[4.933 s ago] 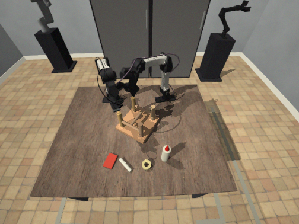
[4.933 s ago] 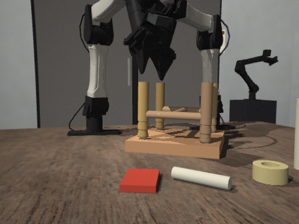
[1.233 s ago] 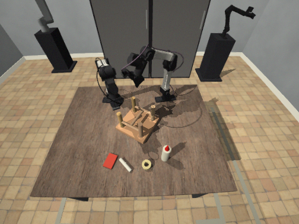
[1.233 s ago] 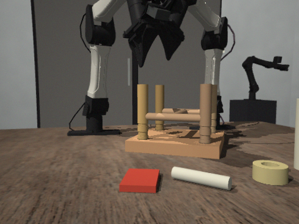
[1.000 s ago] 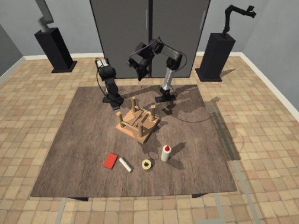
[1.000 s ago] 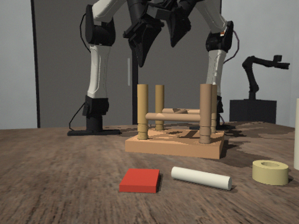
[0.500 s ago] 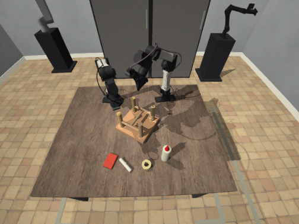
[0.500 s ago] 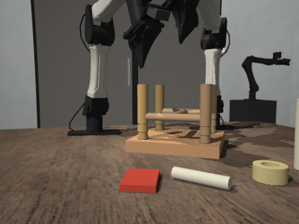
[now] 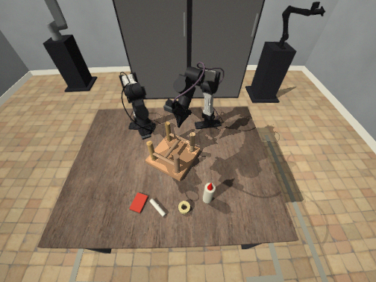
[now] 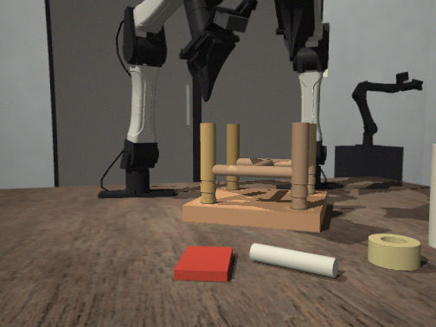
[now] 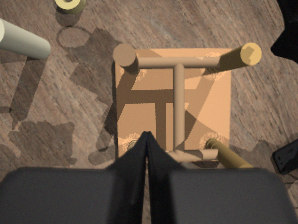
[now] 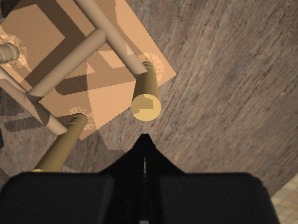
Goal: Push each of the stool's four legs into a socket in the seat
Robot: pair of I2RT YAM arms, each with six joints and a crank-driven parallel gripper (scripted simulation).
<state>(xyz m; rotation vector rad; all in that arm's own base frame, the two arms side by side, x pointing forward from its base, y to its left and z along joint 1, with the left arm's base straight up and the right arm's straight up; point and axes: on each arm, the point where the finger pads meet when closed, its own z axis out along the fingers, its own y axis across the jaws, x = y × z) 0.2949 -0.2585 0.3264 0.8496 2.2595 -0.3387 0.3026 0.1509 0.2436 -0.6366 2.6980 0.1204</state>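
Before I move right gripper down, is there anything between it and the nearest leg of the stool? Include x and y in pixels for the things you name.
Nothing visible stands between the right gripper (image 9: 145, 137) (image 10: 207, 99) (image 12: 145, 135) and the nearest leg (image 9: 151, 150) (image 10: 208, 151) (image 11: 240, 58) (image 12: 146, 106). The crossbar (image 9: 164, 158) (image 10: 255, 171) (image 11: 155, 62) (image 12: 117, 51) joins it lower down, off the path to its top.

Legs (image 9: 151, 151) (image 10: 208, 151) (image 11: 239, 58) (image 12: 146, 95) seated deeper in seat (image 9: 164, 168) (image 10: 251, 220) (image 11: 210, 110) (image 12: 107, 107); left claw (image 9: 180, 124) (image 10: 292, 58) (image 11: 146, 134) shifted away from right claw (image 9: 145, 135) (image 10: 207, 99) (image 11: 272, 50) (image 12: 145, 136).
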